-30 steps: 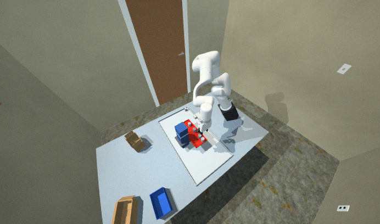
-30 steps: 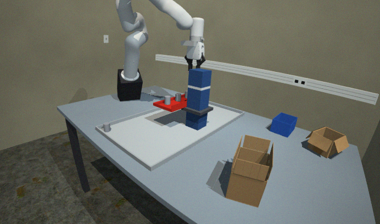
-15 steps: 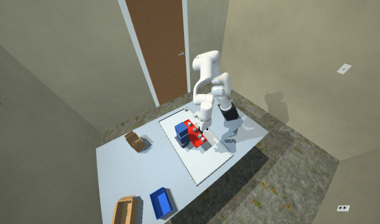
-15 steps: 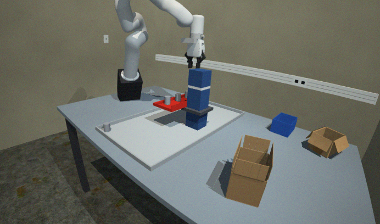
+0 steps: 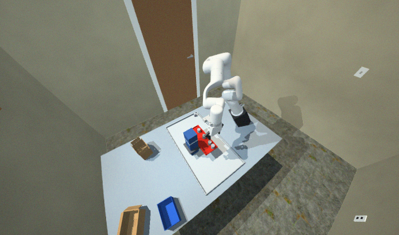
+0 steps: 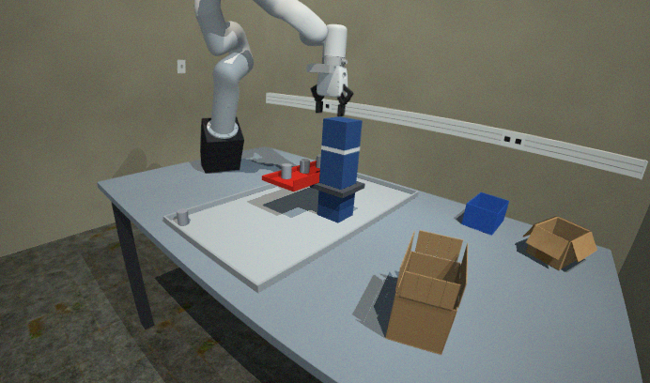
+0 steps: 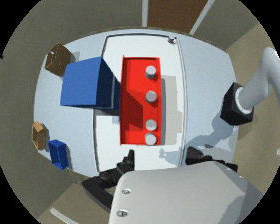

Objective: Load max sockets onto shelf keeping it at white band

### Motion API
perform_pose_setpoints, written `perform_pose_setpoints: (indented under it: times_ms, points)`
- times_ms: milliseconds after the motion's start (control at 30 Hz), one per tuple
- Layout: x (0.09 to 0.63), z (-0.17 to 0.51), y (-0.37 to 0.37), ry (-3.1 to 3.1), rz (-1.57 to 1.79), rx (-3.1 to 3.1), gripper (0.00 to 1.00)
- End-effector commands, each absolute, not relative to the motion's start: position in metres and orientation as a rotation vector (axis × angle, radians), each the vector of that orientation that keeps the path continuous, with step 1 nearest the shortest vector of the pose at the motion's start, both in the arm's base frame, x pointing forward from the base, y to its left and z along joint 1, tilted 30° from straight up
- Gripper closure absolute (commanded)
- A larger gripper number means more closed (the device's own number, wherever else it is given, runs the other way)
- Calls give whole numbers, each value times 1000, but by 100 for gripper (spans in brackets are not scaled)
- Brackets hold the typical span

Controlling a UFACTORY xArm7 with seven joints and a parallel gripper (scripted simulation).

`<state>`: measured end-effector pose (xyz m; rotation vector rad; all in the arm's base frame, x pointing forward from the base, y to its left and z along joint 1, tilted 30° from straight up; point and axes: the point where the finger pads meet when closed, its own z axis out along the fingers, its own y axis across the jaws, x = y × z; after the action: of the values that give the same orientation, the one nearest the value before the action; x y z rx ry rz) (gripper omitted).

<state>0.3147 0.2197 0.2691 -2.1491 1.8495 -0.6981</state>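
Observation:
The red shelf (image 5: 206,151) (image 6: 294,184) (image 7: 133,112) stands out from the blue post (image 5: 190,135) (image 6: 339,168) (image 7: 81,82). Its dark collar (image 6: 341,190) is well below the white band (image 6: 340,150), low on the post. Several grey sockets stand upright in a row on the shelf, among them an end socket (image 5: 213,146) (image 7: 151,139) close beside its neighbour (image 5: 209,142) (image 7: 151,125). They look inside the rim. Another socket (image 5: 195,114) (image 6: 182,217) (image 7: 172,41) stands in a corner of the white tray. My gripper (image 6: 330,112) (image 7: 161,157) is open and empty, above the shelf.
The white tray (image 5: 208,178) (image 6: 251,256) with a low rim lies under the post and shelf. A tall cardboard box (image 5: 141,148) (image 6: 423,314), a lower cardboard box (image 5: 132,220) (image 6: 549,245) and a blue bin (image 5: 169,214) (image 6: 484,214) stand outside it.

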Motion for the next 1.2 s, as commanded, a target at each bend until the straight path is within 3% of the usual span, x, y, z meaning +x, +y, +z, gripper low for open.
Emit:
perform_pose_setpoints:
  times_ms: [0,533,933,1167]
  points:
    - [299,275,178,1854,-728,-2135,0]
    - [243,237,83,1845,-690,-2147,0]
    - [218,277,111,1782,-785,-2035,0]
    - [160,322,143,1680,-882,-1841,0]
